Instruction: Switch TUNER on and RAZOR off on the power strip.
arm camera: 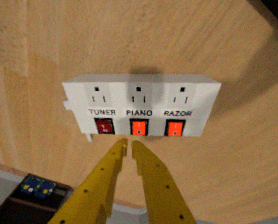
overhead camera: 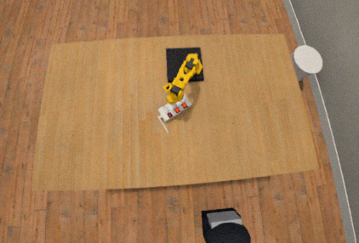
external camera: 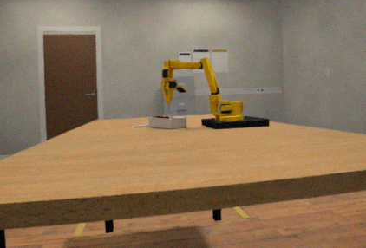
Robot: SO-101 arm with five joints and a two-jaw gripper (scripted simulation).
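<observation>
A white power strip lies right way up on the table, with three sockets and three rocker switches. The TUNER switch is dark red and unlit. The PIANO switch and the RAZOR switch glow bright orange-red. My yellow gripper is shut and empty. It hovers above the strip, its tips pointing between the TUNER and PIANO switches. The strip also shows in the top view just in front of the arm, and in the side view below the gripper.
The arm stands on a black base plate behind the strip. A short white cord runs from the strip's left end. A white round stool stands off the table's right edge, and a dark object stands beyond its front edge.
</observation>
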